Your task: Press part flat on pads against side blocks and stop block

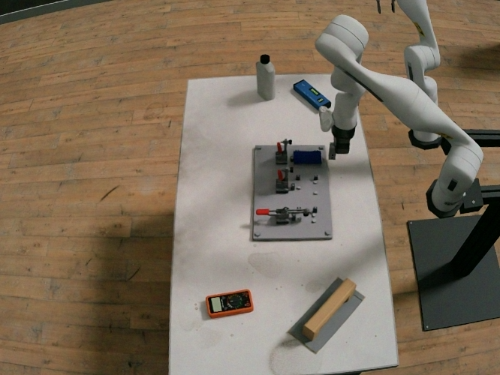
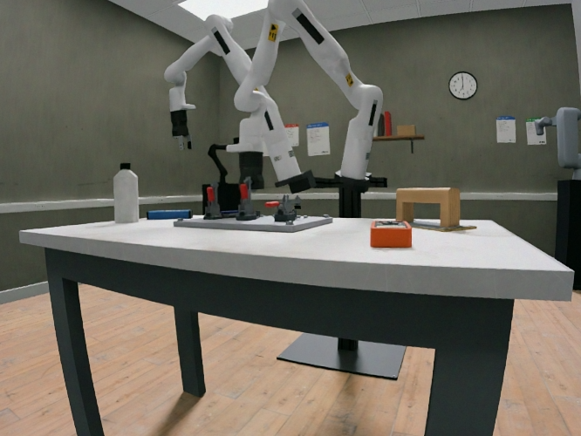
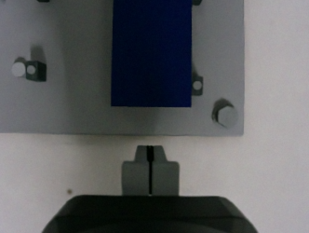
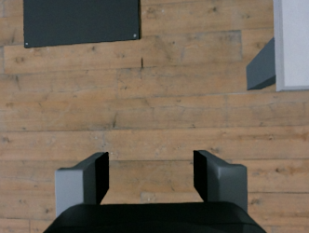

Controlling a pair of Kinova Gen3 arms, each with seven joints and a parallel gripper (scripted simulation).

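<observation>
The blue rectangular part [image 1: 307,157] [image 3: 151,56] lies on the grey fixture plate [image 1: 293,232] [image 2: 234,227] [image 3: 84,102], in the station at its far end. One long side is against or very close to the side blocks, one of which shows low in the left wrist view [image 3: 197,86]. Its inner end is by the stop block [image 1: 291,159]. Whether it is fully flat on the pads, now hidden, I cannot tell. My left gripper [image 1: 332,157] [image 3: 149,162] is shut and empty, just off the plate's edge, apart from the part's outer end. My right gripper [image 1: 386,10] [image 2: 185,146] [image 4: 151,169] is open and empty, away from the table.
Two toggle clamps [image 1: 281,156] [image 1: 282,186] stand with red handles raised; a third [image 1: 282,217] has its handle lying low. A grey bottle [image 1: 265,80] and a blue box-shaped device [image 1: 311,94] stand beyond the plate. An orange multimeter [image 1: 229,303] and a trowel [image 1: 329,310] lie nearer.
</observation>
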